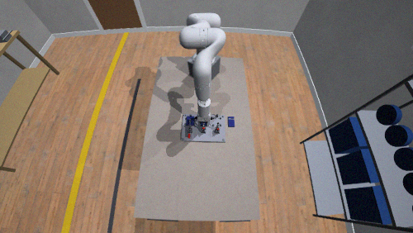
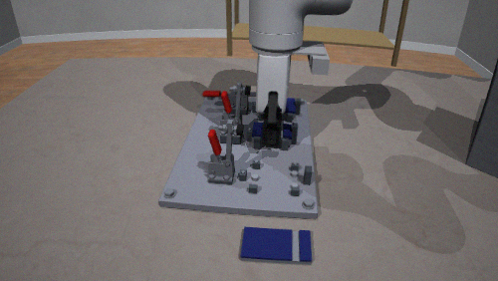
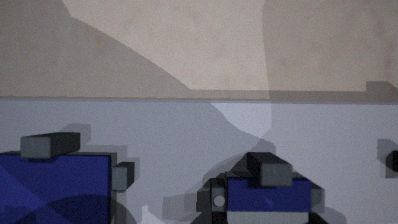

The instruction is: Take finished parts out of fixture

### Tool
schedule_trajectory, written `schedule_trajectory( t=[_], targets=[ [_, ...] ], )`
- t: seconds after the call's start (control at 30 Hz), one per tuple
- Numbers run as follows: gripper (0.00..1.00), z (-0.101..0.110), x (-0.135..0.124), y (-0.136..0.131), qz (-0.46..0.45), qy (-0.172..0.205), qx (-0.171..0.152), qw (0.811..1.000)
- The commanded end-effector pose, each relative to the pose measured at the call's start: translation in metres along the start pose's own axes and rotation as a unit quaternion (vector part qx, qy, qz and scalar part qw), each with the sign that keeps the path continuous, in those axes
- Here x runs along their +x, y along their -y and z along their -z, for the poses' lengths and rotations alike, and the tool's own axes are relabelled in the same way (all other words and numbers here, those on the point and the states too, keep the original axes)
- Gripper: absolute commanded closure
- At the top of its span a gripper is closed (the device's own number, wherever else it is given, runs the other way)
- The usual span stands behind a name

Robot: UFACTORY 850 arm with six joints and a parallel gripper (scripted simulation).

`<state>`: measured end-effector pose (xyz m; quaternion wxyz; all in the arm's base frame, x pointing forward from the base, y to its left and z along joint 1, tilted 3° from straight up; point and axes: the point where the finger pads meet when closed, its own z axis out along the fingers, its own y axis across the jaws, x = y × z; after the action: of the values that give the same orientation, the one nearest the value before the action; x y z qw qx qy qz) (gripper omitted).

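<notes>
One finished part point(image 1: 231, 121) point(image 2: 267, 244), blue with a pale slot, lies flat on the table beside the fixture plate point(image 1: 206, 139) point(image 2: 196, 186) point(image 3: 165, 120). The other finished part point(image 2: 257, 131) point(image 3: 295, 196) sits in the middle nest, its pale slot at the bottom edge of the wrist view. My gripper point(image 1: 203, 123) point(image 2: 272, 140) points down over it and is shut on it; the fingers partly hide it. The blank point(image 1: 187, 120) point(image 2: 293, 106) point(image 3: 75, 182), plain blue in the visible part, is in the far nest, partly hidden in the exterior view.
The far clamp's red handle point(image 1: 188, 135) point(image 2: 211, 94) lies down, outward. The middle clamp's red handle point(image 2: 226, 102) and the near clamp's red handle point(image 2: 214, 141) stand up. The near nest holds only its posts and pins. A stop post point(image 3: 275, 172) stands at the gripped part's edge.
</notes>
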<state>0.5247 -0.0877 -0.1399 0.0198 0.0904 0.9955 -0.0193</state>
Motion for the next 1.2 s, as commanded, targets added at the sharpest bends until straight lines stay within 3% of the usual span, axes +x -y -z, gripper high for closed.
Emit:
schedule_trajectory(
  t=[0.0,1.17],
  targets=[
    [1.0,0.002,-0.001,0.0,0.0,0.003,0.0,1.0],
    [1.0,0.029,-0.001,0.0,0.0,0.003,0.0,1.0]
  ],
)
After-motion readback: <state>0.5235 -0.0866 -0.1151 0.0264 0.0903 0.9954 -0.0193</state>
